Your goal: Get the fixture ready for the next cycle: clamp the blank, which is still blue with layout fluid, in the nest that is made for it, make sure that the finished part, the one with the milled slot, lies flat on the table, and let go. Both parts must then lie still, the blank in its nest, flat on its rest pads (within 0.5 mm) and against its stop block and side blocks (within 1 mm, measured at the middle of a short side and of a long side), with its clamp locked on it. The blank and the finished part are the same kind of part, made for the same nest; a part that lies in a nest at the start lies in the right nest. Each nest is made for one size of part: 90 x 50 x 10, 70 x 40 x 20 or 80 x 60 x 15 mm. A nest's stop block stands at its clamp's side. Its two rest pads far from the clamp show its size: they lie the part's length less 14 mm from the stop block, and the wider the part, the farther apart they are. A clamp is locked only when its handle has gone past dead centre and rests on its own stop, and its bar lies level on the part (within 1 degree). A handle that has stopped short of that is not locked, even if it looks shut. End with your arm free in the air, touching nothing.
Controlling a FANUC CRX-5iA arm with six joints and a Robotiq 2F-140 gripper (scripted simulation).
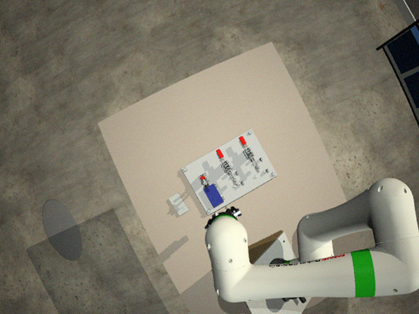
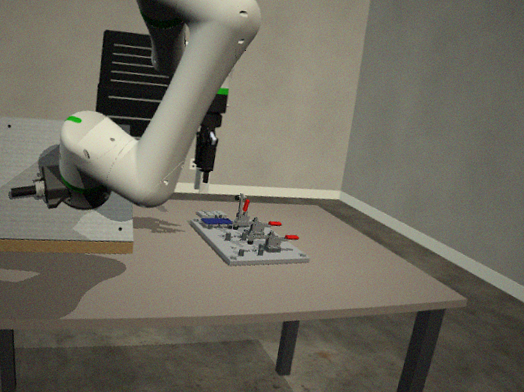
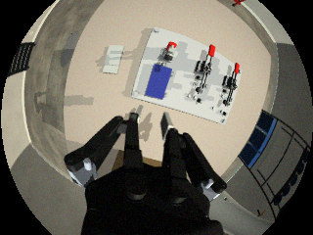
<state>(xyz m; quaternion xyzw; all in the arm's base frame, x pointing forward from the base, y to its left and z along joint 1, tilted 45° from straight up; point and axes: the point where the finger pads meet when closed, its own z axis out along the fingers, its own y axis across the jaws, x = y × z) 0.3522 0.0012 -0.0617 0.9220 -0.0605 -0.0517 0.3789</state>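
Blue with layout fluid, showed as the blank [image 1: 213, 195] [image 2: 216, 220] [image 3: 158, 81] in the end nest of the fixture plate [image 1: 240, 190] [image 2: 221, 247] [image 3: 147, 54]; seemed flat, though too small in view to judge contact with pads or blocks. Showed beside the plate, apparently flat on the table, as the finished part [image 1: 177, 204] [image 2: 211, 214] [image 3: 113, 59]. Stood unlocked at the blank's clamp: bar [image 2: 240, 204] raised, red handle [image 1: 202, 178] [image 2: 246, 205] [image 3: 171, 45] upright. Lay over at the middle clamp [image 1: 226, 166] [image 2: 256, 228] [image 3: 203, 73], with handle pointing away from the nest — probably a guide to the closed pose. Hung above the table, near the plate, with the gripper [image 1: 224, 212] [image 2: 200, 182] [image 3: 152, 115] rather narrow, a gap between the fingertips and nothing held.

Called, by judgement, for locking next: best done after checking the blank's seating against stop and side blocks, then by pushing high on the handle, along its arc and away from the blank. Needed pressure past dead centre to the handle's own stop — risked a false lock if stopped short, or a nudged blank if brushed by the fingers.
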